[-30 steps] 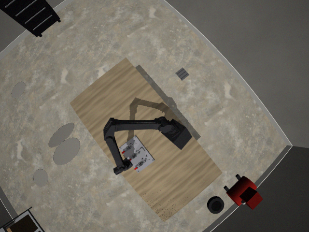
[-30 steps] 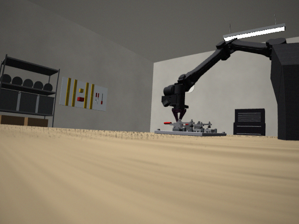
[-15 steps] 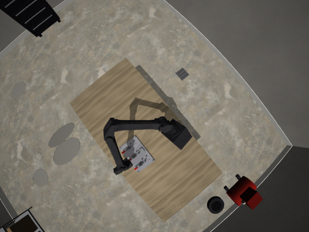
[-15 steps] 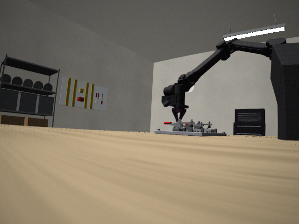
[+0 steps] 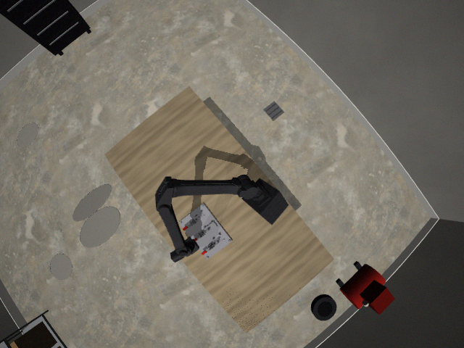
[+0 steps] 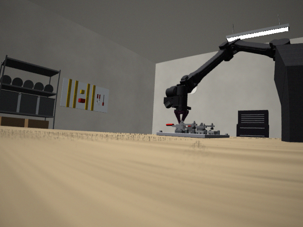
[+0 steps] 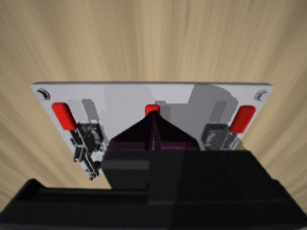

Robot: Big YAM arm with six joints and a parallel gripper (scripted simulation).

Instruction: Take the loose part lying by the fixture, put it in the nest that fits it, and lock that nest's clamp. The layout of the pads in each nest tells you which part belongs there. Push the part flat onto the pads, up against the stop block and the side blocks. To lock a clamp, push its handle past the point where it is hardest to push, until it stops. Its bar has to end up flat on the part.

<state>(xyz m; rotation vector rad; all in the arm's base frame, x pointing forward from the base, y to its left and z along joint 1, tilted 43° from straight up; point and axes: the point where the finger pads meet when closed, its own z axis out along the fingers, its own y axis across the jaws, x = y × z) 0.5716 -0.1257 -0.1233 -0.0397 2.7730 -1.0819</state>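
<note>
The grey fixture plate lies on the wooden table and carries three clamps with red handles. In the wrist view the left handle, the middle handle and the right handle all show. My gripper is shut and holds nothing. It points straight down, with its tips just at the middle handle. My gripper body hides the middle nest, and I see no loose part on the table.
The arm's black base block stands on the table behind the plate. Off the table are a red cart, a black tyre, a shelf rack and a black cabinet.
</note>
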